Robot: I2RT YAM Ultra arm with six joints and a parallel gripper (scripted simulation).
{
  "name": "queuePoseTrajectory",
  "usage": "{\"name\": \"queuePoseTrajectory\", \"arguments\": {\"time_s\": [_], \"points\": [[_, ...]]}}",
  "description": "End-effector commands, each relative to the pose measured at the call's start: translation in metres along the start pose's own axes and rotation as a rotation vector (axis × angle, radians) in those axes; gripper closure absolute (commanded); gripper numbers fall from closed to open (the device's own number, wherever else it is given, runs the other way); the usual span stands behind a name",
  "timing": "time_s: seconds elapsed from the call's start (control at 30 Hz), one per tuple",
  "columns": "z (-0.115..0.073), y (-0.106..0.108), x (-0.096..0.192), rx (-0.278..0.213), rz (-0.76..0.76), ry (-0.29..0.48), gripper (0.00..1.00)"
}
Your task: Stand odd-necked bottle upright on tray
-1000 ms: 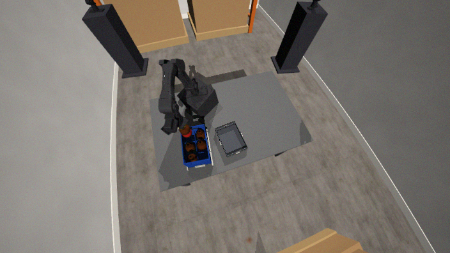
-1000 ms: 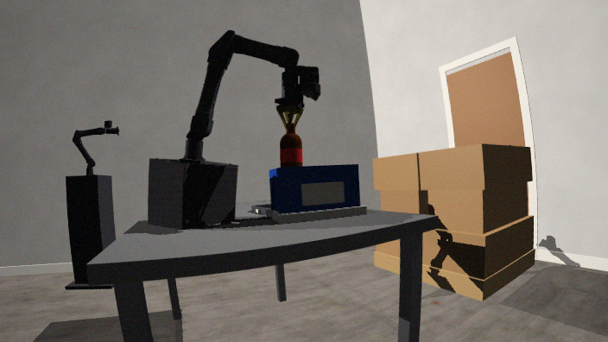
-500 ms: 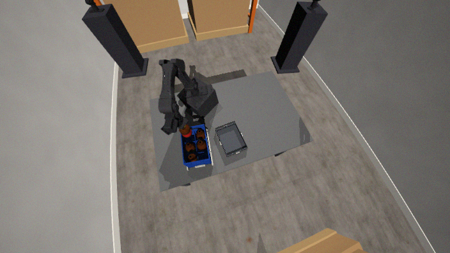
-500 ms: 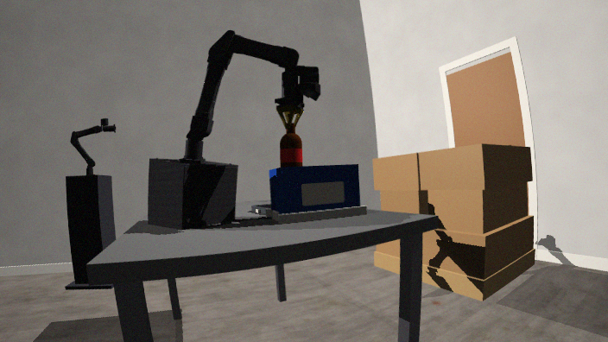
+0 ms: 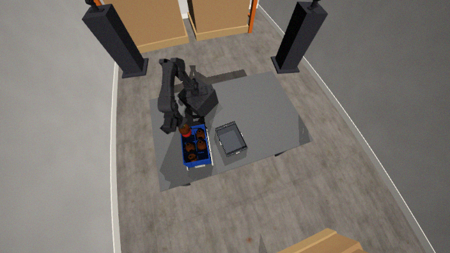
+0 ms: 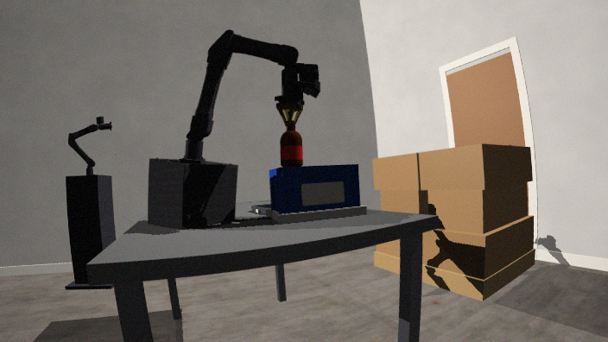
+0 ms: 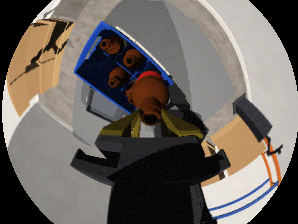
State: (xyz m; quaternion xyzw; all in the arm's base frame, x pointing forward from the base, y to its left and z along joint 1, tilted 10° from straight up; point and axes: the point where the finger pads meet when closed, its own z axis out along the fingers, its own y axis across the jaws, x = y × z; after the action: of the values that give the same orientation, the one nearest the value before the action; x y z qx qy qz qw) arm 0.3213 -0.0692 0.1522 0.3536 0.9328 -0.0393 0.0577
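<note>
My gripper (image 6: 290, 123) is shut on the neck of a brown bottle with a red label (image 6: 291, 148). The bottle hangs upright, its base about level with the rim of the blue crate (image 6: 314, 186), over the crate's corner nearest the arm's base. The held bottle also shows in the overhead view (image 5: 185, 130) and in the wrist view (image 7: 148, 98). Several other brown bottles (image 5: 197, 144) stand in the blue crate (image 5: 195, 145). The grey tray (image 5: 231, 139) sits to the right of the crate, with nothing in it.
The arm's dark base block (image 6: 192, 192) stands on the table behind the crate. Two black camera posts (image 5: 113, 38) (image 5: 298, 35) flank the table. Cardboard boxes (image 6: 458, 212) are stacked on the floor to the right.
</note>
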Motion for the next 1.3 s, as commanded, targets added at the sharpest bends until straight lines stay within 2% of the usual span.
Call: {"name": "queuePoseTrajectory", "arguments": {"time_s": [0.0, 0.33, 1.27], "points": [[-0.0331, 0.0049, -0.0045, -0.036, -0.003, -0.068, 1.00], [-0.0410, 0.0042, -0.0032, -0.036, -0.004, -0.067, 1.00], [-0.0413, 0.0042, -0.0031, -0.036, -0.004, -0.067, 1.00]]}}
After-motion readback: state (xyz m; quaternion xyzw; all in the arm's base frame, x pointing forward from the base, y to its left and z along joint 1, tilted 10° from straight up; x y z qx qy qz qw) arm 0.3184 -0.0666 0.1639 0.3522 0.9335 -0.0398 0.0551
